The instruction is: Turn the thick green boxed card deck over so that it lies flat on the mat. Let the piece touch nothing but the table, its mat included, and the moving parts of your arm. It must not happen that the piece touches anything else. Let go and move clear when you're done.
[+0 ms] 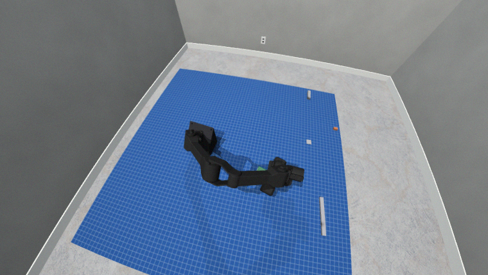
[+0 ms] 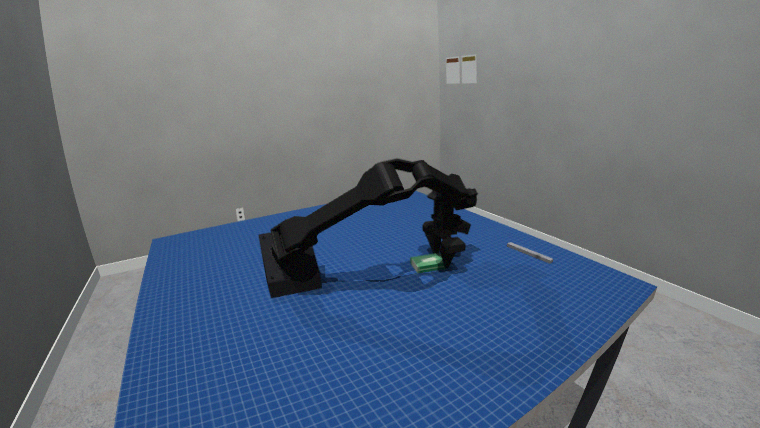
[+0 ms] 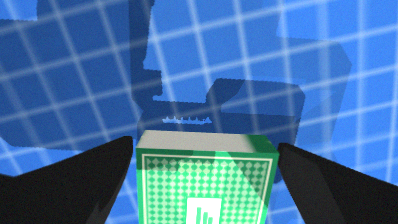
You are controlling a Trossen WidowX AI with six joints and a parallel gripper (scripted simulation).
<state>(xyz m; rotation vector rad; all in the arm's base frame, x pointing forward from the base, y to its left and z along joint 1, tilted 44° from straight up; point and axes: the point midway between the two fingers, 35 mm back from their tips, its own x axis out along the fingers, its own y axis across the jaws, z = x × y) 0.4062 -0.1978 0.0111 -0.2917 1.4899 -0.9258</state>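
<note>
The thick green boxed card deck (image 2: 427, 262) (image 3: 207, 180) lies on the blue grid mat (image 2: 372, 340) (image 1: 153, 205), patterned face up, with a grey end face toward the far side in the wrist view. In the top view only a small green corner of the deck (image 1: 261, 168) shows beside the arm's wrist. My gripper (image 2: 443, 256) (image 3: 206, 147) is open and points down, low over the mat. Its two black fingers stand on either side of the deck, left and right of it in the wrist view, with narrow gaps.
A long white bar (image 1: 322, 216) (image 2: 529, 252) lies near the mat's right edge. A small white block (image 1: 308, 141), another white piece (image 1: 309, 94) and a small orange block (image 1: 335, 128) lie farther back. The arm's base (image 1: 201, 135) (image 2: 289, 268) stands mid-mat.
</note>
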